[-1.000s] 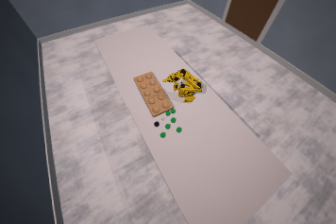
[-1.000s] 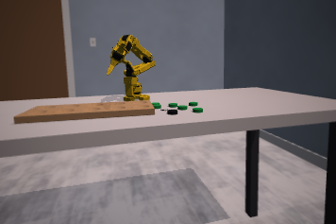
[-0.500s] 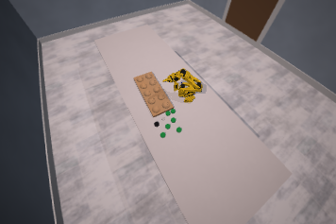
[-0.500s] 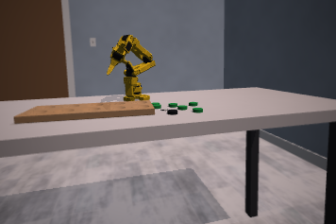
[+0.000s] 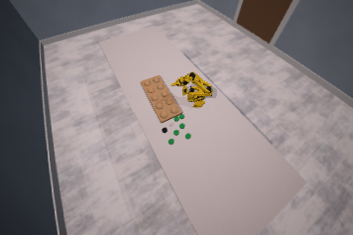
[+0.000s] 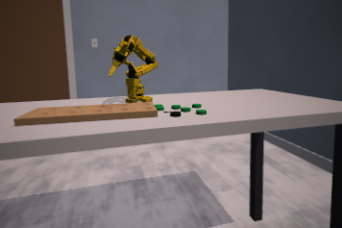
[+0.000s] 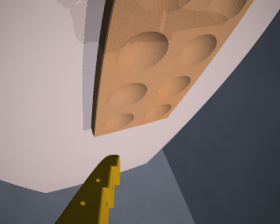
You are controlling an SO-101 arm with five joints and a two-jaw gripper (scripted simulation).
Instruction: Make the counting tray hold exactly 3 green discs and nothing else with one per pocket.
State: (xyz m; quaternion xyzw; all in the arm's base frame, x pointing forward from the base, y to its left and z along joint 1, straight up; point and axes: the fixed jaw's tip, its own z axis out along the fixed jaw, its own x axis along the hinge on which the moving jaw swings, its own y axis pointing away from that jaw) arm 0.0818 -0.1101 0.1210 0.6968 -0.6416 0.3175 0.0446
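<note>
The wooden counting tray lies flat with two rows of round pockets. No disc shows in any pocket in the top view or the wrist view; the nearest pockets are partly cut off in the wrist view. Several green discs lie on the table off the tray's near end, among them a disc, another and one farther out. Two lie close to the tray's end; contact is unclear. My gripper is open and raised beside the tray, holding nothing visible. Only one jaw shows in the wrist view.
A black disc lies on the table near the green discs. A small pale piece lies between it and the tray's end. The arm's base stands across from the tray's long side.
</note>
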